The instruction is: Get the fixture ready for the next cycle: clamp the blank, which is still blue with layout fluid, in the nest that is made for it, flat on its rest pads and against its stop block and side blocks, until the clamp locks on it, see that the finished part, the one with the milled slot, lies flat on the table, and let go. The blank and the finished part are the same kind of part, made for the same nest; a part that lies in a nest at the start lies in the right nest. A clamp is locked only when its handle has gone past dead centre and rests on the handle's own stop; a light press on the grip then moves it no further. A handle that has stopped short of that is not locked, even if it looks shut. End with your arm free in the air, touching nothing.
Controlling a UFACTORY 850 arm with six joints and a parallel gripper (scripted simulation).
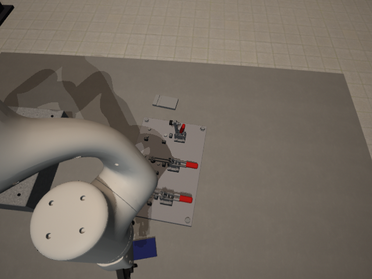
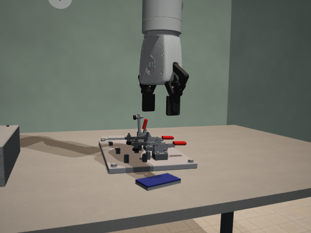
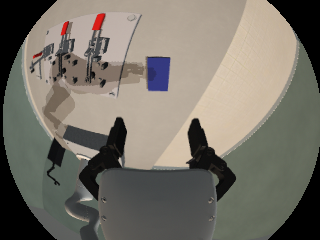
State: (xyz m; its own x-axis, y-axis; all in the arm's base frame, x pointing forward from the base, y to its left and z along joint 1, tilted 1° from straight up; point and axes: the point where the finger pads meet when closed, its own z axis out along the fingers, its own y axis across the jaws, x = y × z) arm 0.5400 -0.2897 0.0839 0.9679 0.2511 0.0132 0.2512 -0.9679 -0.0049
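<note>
I have the fingers wide open above the worktop, where the blue blank lies flat beside the 3-clamp fixture plate.

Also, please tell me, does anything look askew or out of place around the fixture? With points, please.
Nothing looks damaged or spilled. The blue blank (image 1: 145, 248) (image 2: 158, 179) (image 3: 158, 74) lies flat beside the fixture plate (image 1: 195, 180) (image 2: 181, 166) (image 3: 131, 35), not yet in a nest.
</note>
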